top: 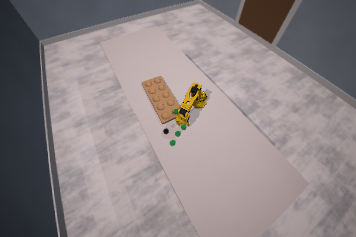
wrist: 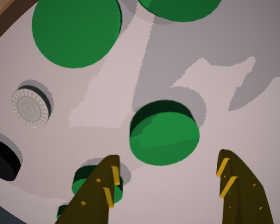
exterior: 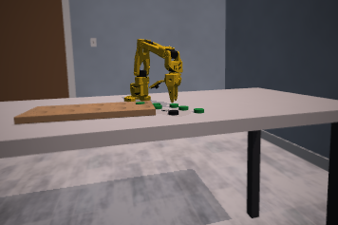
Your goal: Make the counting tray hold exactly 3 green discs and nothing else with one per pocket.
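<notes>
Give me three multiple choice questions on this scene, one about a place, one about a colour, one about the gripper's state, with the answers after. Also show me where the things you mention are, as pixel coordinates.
1. Where is the black disc (top: 166,131) (exterior: 174,112)?
A. In a tray pocket
B. On the table, off the tray
C. Between the fingertips

2. What colour is the arm (top: 188,100) (exterior: 141,60)?
A. Yellow
B. Red
C. White

3. How does the gripper (exterior: 174,100) (wrist: 170,156) stand?
A. Shut on a green disc
B. Fully shut, tips touching
C. Open, holding nothing

1: B, the top view shows it on the tabletop beyond the tray's (top: 156,96) (exterior: 85,112) end.
2: A, its body is yellow in the top and exterior views.
3: C, the wrist view shows a gap between the fingertips, with nothing gripped.
</notes>
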Tool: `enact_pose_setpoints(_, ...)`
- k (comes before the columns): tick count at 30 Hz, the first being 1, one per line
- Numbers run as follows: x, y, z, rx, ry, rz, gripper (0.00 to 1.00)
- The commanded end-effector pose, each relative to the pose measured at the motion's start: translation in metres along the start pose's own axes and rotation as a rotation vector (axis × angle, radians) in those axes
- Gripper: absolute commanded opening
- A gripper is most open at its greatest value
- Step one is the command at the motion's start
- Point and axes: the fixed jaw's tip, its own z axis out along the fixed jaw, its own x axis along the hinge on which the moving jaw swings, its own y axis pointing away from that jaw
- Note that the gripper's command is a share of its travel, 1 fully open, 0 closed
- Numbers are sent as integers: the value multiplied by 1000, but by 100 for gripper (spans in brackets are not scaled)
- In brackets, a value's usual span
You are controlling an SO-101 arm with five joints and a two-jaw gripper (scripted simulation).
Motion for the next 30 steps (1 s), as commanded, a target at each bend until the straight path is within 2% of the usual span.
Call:
enact_pose_setpoints(1,7,4,-10,-31,54,0,27)
enact_pose_setpoints(14,7,4,3,-31,54,0,27)
enact_pose_setpoints(30,7,5,4,-30,54,0,27)
